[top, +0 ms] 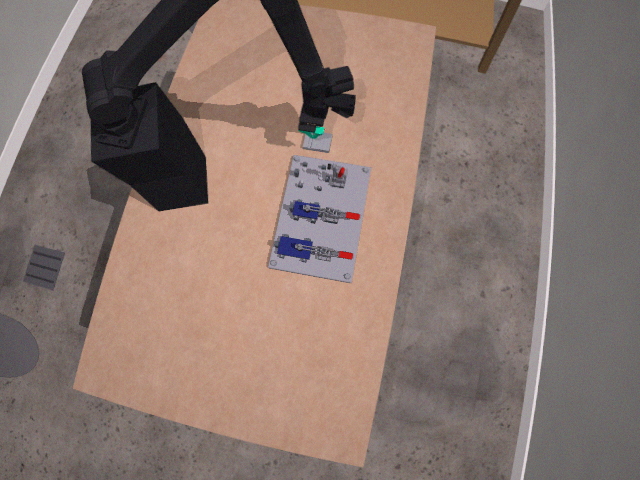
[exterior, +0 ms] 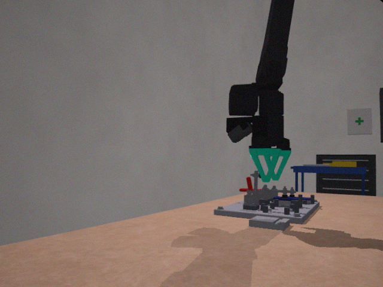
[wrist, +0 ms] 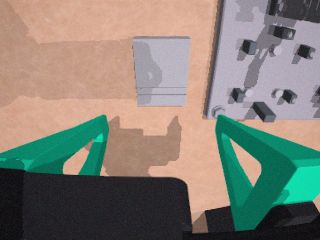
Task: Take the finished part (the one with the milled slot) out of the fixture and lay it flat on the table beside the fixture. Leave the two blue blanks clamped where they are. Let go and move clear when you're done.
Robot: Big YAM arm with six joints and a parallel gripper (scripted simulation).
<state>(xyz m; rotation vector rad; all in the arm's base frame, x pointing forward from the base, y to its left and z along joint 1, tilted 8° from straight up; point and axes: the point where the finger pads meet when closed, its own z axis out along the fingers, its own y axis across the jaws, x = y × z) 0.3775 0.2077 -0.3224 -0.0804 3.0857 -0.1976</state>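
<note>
We see the grey part (top: pixel 316 142) lying flat on the wooden surface (top: pixel 217 320), just beside the near edge of the grey fixture plate (top: pixel 361 227) and not on it; in the wrist view the part (wrist: pixel 162 70) shows a stepped groove along one side. Our gripper (exterior: pixel 270 179) hangs in the air above the part, its green fingers spread wide apart with nothing between them. On the plate, the two blue blocks (top: pixel 298 209) (top: pixel 289 245) sit under their clamps, whose red handles (top: pixel 352 215) (top: pixel 345 254) lie flat. The third clamp, at the end of the plate nearest the part, has its red handle (top: pixel 340 173) raised, and the pins around its station stand bare. The arm's shadow falls across the surface next to the part.
</note>
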